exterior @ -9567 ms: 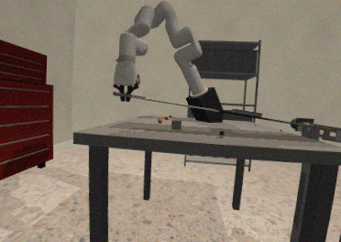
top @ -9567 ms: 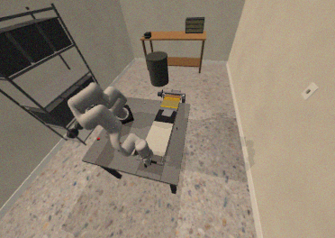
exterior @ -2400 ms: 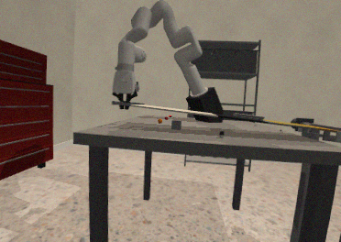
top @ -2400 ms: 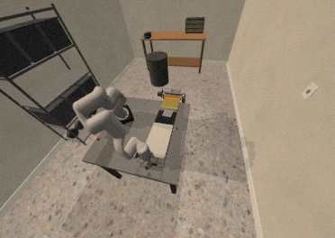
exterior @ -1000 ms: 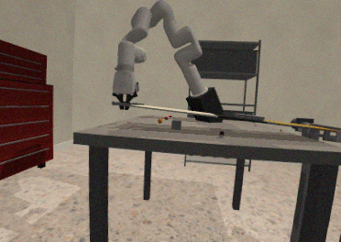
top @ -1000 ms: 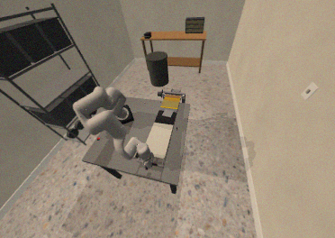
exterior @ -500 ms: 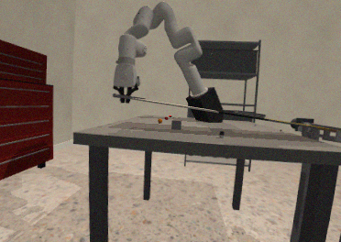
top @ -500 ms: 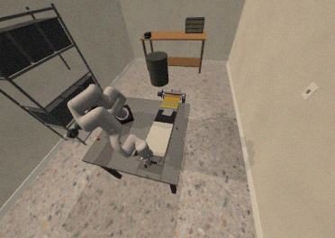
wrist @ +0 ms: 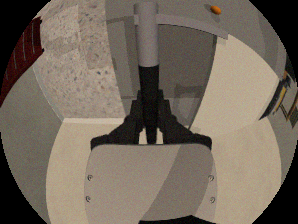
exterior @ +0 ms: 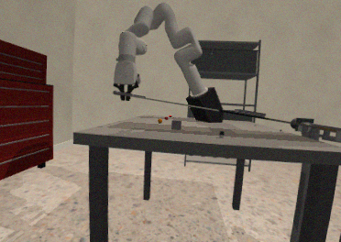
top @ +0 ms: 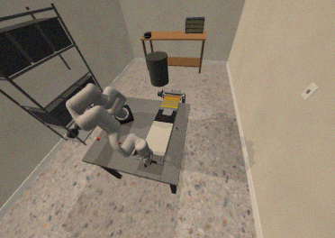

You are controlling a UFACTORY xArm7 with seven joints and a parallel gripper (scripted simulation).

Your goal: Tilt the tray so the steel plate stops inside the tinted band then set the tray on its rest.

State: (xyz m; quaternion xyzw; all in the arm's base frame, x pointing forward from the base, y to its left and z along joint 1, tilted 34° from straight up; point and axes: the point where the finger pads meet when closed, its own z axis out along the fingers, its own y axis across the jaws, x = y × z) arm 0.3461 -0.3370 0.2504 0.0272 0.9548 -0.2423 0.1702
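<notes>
We see the tray (top: 158,138) running lengthwise over the table (top: 177,166), its near end raised in the tool (exterior: 125,95), its far end low by the table's far edge. The steel plate (top: 167,113) lies on the bed toward the far end

Tray bed (top: 158,138): long flat cream surface, with a yellow tinted band (top: 170,102).
Steel plate (top: 167,113): small pale grey square.
Table (top: 180,141): flat grey top.
Tool cabinet (exterior: 20,109): dark red drawers.
Floor (top: 212,202): speckled beige terrazzo pattern.
</notes>
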